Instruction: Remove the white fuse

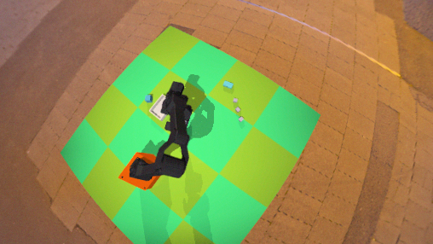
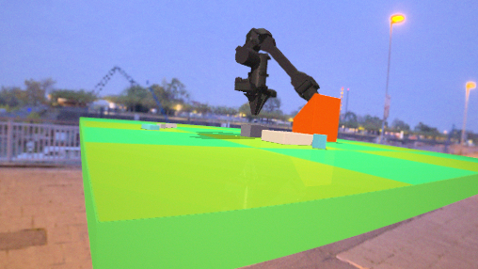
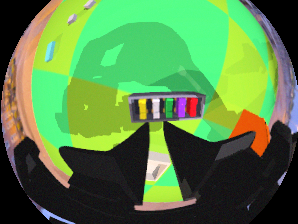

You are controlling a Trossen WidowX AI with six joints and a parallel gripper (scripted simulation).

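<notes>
The grey fuse block (image 3: 166, 117) (image 2: 250, 130) holds a row of upright fuses: yellow, white, green, purple and red. The white fuse (image 3: 153, 108) is second from the left in the wrist view and sits in the block. My gripper (image 3: 156, 125) (image 2: 257, 111) hangs well above the block, pointing down, with its fingers a small gap apart and nothing between them. The white tray (image 1: 158, 108) (image 2: 287, 137) lies flat beside the block and shows through the finger gap in the wrist view (image 3: 157, 167). In the top view the arm hides the block.
The arm's orange base (image 1: 135, 174) (image 2: 320, 118) stands near the tray. A cyan cube (image 1: 148, 97) (image 2: 319, 141) sits by the tray. A cyan block (image 1: 228, 84) (image 3: 51, 50) and three small grey cubes (image 1: 238, 109) lie farther off on the checkered mat (image 1: 256, 162).
</notes>
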